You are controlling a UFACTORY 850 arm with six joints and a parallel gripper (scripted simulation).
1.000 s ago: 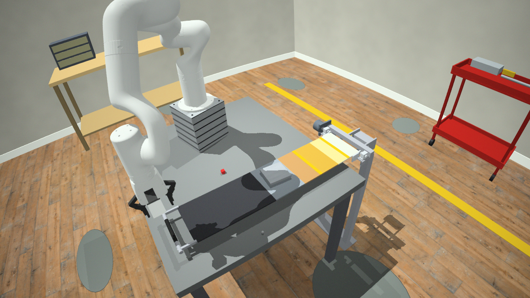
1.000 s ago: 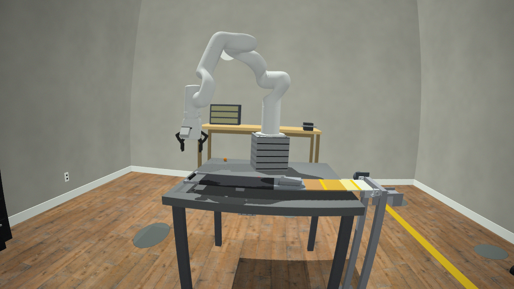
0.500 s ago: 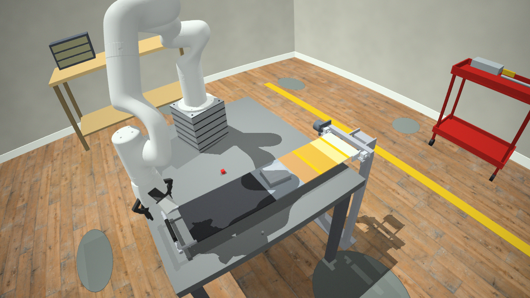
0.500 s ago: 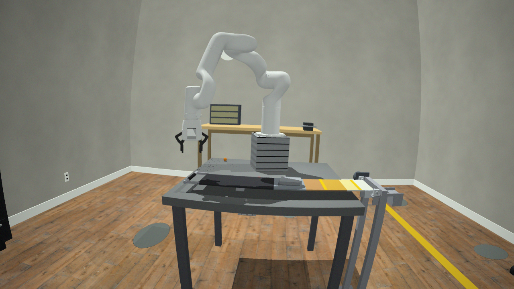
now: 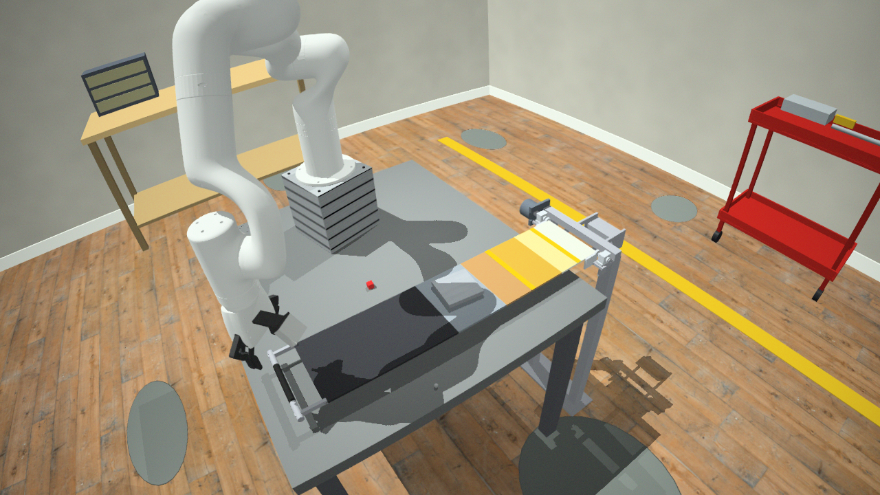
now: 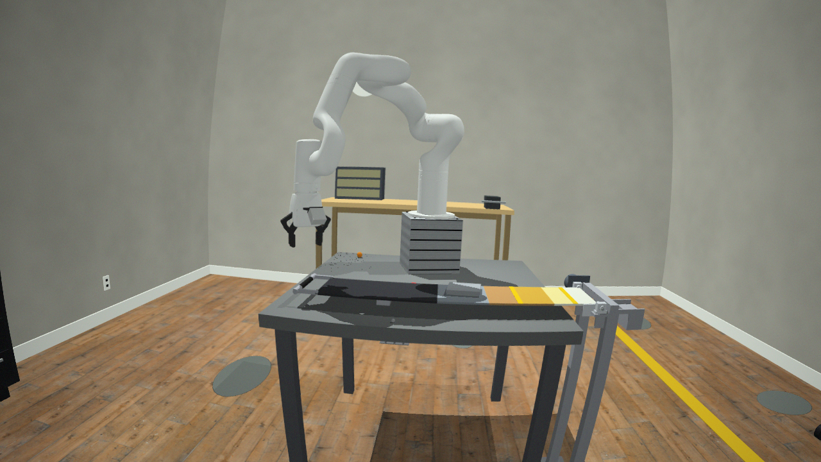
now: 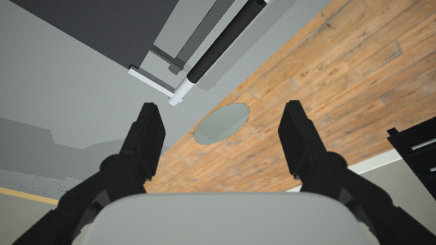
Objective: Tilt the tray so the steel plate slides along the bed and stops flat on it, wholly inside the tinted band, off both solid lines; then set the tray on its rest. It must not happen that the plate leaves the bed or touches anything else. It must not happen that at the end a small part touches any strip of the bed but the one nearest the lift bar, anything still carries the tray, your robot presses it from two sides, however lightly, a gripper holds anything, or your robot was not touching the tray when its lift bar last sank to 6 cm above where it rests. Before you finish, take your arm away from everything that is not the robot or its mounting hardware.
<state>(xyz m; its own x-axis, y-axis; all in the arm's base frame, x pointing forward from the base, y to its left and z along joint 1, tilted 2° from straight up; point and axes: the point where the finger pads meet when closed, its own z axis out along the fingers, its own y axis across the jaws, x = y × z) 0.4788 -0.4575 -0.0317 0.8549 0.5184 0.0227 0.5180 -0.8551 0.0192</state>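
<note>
Black two-fingered tool on the white jointed arm hangs with its jaws spread wide and nothing between them, above the near-left corner of the grey square worktop. From the wrist view, one finger sits over the worktop and the other over the wooden plank floor, with the worktop's edge running between them. Just beside the tool lies the black bar handle with white end caps at the free end of the long dark tray; the tool does not touch it.

The tray lies along the worktop's front edge, its far end carried on a grey pivot frame that stands off the worktop's right side. A flat square steel plate rests on the bed roughly midway along, just short of the coloured bands. It lies on the grey part beside the tan band, outside the two solid yellow lines and the tinted amber band between them.

A small red cube sits on the worktop, apart from the tray.
</note>
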